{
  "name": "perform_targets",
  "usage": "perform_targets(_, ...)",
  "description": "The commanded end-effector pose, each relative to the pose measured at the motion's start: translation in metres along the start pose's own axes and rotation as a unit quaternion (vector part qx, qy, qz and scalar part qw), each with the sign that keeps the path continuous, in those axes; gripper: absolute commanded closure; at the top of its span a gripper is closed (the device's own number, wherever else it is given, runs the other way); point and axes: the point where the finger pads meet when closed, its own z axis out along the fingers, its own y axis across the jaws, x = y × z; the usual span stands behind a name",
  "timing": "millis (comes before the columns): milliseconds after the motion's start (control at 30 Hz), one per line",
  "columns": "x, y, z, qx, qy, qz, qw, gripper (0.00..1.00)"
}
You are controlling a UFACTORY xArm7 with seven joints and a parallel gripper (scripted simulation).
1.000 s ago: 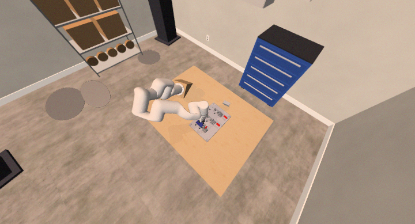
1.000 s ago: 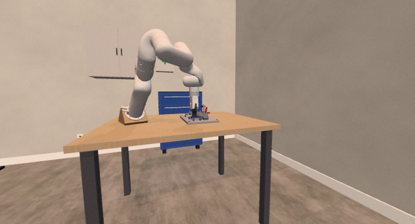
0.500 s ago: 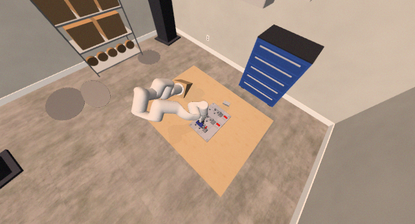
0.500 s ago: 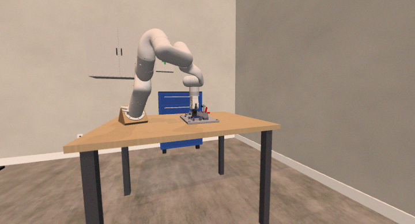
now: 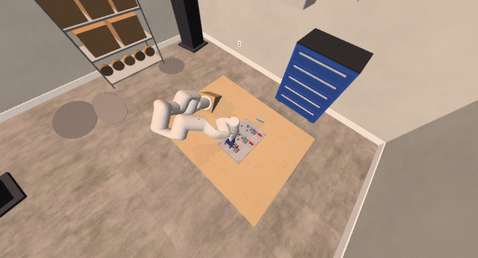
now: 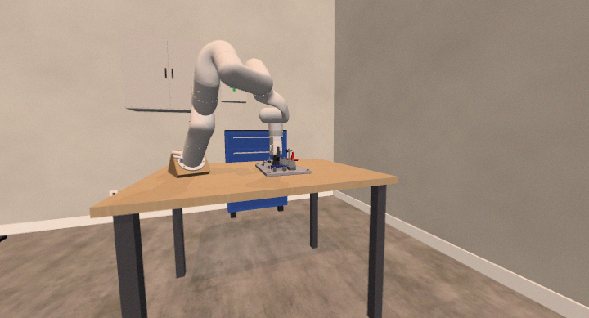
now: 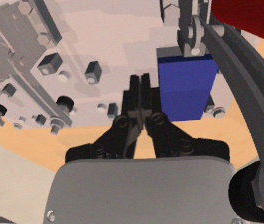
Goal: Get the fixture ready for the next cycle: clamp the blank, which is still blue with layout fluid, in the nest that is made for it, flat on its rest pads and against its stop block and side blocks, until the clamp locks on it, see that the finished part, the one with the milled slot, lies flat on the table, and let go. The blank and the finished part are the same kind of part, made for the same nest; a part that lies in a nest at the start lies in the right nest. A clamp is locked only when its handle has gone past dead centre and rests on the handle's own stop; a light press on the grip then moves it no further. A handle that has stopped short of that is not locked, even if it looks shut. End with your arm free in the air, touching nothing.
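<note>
The blue blank [image 5: 229, 142] [image 7: 185, 86] lies in a nest at the near-left corner of the grey fixture plate [image 5: 242, 154] [image 6: 303, 171]. My gripper [image 7: 142, 85] [image 6: 276, 154] is shut on nothing and points down just beside the blank, over the plate. A clamp's red handle grip [image 7: 249, 4] looms at the upper right of the wrist view, and its dark bar runs down past the blank. Two other red grips [image 5: 259, 134] [image 5: 250, 142] show on the plate's far side. The grey finished part [image 5: 260, 118] lies flat on the table beyond the plate. Its slot is too small to see.
The wooden table [image 5: 267, 182] [image 6: 231, 192] carries the plate and the arm's base wedge [image 5: 214, 99] [image 6: 181, 171]. Bolts, rest pads and blocks [image 7: 63, 70] crowd the plate left of my fingers. A blue drawer cabinet [image 5: 321, 75] stands behind the table.
</note>
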Motion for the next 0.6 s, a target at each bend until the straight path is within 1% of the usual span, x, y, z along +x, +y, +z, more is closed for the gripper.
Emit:
perform_targets(0,0.0015,0.0001,-0.0013,0.000,0.002,0.000,1.000,1.00)
perform_targets(567,0.0015,0.0041,-0.0013,0.000,0.002,0.000,1.000,1.00)
